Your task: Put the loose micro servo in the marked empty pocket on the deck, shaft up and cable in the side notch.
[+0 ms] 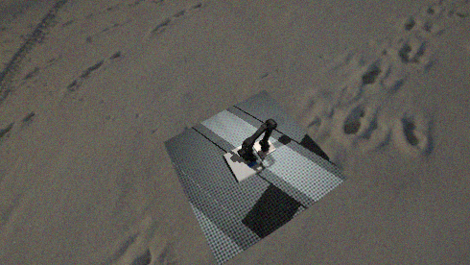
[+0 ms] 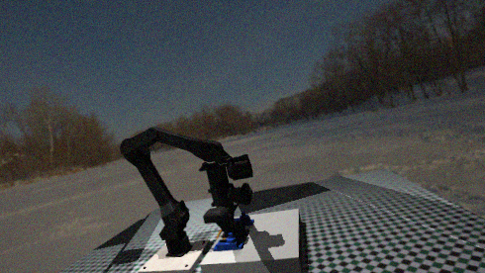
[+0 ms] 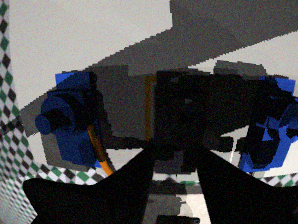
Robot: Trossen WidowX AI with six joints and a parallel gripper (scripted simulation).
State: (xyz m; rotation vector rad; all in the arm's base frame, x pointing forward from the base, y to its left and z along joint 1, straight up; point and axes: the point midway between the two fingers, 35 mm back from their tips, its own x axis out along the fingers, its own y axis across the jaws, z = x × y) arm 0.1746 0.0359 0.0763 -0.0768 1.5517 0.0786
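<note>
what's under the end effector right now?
The end effector is closed on a dark servo body low over the white deck, with blue servos on either side. An orange cable shows left. The pocket and the servo's ears are covered.

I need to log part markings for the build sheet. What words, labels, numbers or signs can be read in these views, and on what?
None can be read.
Blue servos: no legible label; the picture is dark and grainy.
Dark servo in the gripper: no marking shows.
White deck: bare of text.
Arm: no visible brand.
</note>
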